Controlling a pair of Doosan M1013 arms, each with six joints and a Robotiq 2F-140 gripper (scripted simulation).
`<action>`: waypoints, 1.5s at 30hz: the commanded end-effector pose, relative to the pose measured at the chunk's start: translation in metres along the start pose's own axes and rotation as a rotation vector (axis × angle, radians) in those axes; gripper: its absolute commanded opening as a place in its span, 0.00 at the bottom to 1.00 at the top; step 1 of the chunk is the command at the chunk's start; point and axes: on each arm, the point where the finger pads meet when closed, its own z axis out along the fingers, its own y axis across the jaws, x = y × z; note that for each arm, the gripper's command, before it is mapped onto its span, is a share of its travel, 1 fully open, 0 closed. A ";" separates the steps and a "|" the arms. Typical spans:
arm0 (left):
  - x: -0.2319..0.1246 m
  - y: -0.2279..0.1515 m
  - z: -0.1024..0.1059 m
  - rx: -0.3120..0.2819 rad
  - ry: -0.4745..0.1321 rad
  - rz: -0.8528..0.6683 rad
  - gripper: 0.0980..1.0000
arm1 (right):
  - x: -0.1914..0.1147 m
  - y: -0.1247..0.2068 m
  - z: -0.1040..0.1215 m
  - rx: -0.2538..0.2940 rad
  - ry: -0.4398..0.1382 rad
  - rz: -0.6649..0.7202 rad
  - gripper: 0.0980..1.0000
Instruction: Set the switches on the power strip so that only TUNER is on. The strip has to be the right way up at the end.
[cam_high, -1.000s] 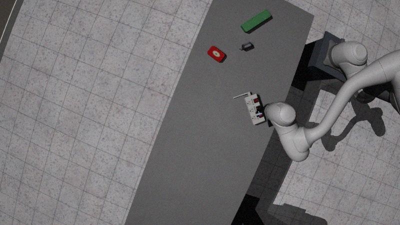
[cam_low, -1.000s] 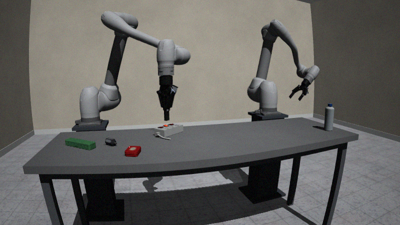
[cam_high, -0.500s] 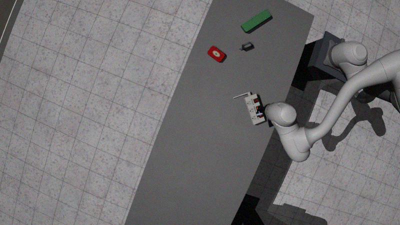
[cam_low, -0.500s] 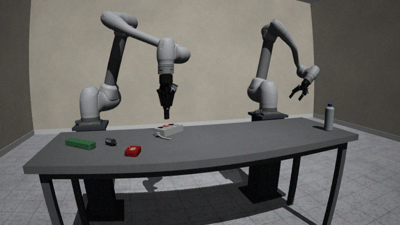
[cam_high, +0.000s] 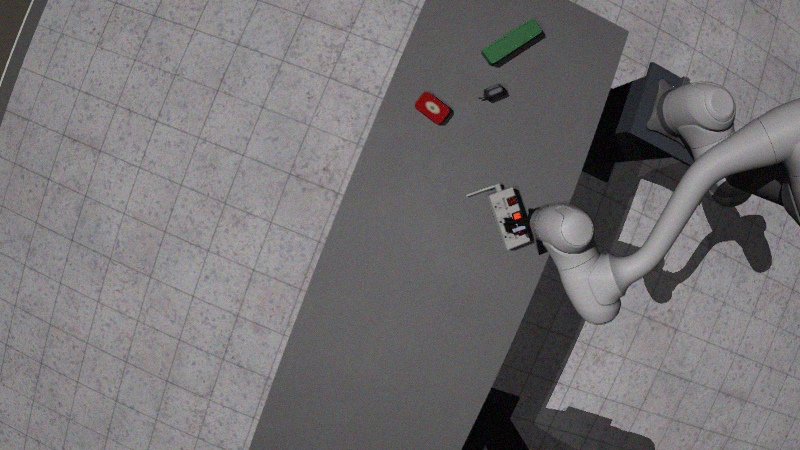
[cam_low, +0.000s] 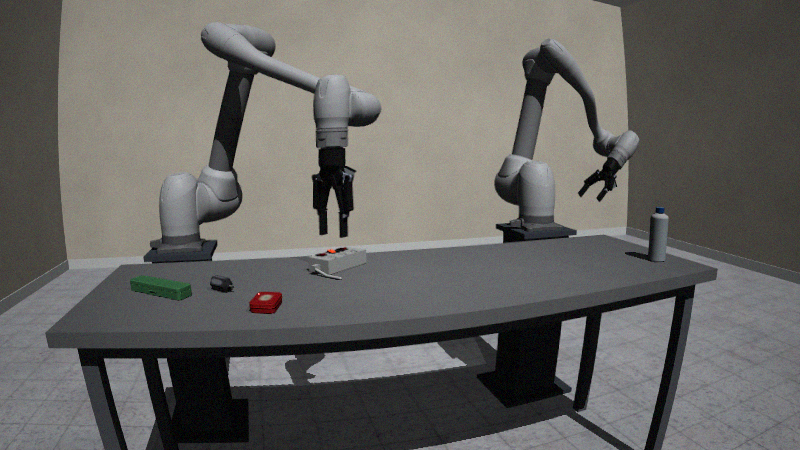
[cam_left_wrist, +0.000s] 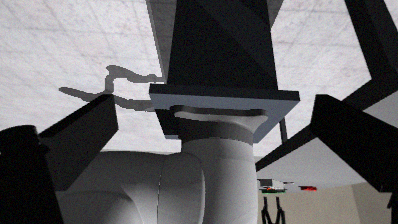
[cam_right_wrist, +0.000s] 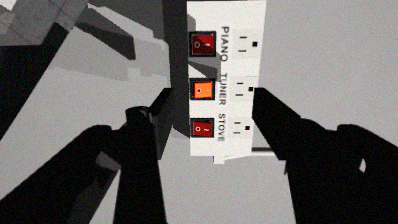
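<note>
The white power strip (cam_high: 497, 207) (cam_low: 349, 261) (cam_left_wrist: 272, 183) (cam_right_wrist: 232, 15) lies on the table with its switches and sockets facing up. The TUNER switch (cam_right_wrist: 202, 90) (cam_high: 516, 216) (cam_low: 331, 251) in the middle glows orange. The PIANO switch (cam_right_wrist: 202, 44) (cam_high: 511, 200) and the STOVE switch (cam_right_wrist: 202, 128) are dark red and unlit. My right gripper (cam_low: 333, 235) (cam_right_wrist: 213, 102) is partly open and empty, a little above the strip, pointing down. My left gripper (cam_low: 591, 197) (cam_left_wrist: 213, 112) is wide open and empty, far from the strip and beyond the table's back edge.
A short white cord (cam_high: 476, 192) (cam_low: 327, 274) sticks out from one end of the strip. A red tin (cam_high: 433, 108) (cam_low: 265, 302), a small dark plug-like thing (cam_high: 495, 92) (cam_low: 220, 283) and a green box (cam_high: 512, 41) (cam_low: 160, 287) lie apart from it. A white bottle (cam_low: 658, 237) stands at the far end.
</note>
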 end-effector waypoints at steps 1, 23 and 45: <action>0.000 0.000 0.000 0.000 0.001 0.000 1.00 | 0.000 0.000 -0.006 -0.001 0.001 0.000 1.00; 0.000 0.000 0.000 0.000 0.001 0.000 1.00 | 0.000 0.000 -0.081 -0.001 0.001 0.000 1.00; 0.000 0.000 0.000 0.000 0.001 0.000 1.00 | 0.000 0.000 -0.082 -0.001 0.001 0.000 1.00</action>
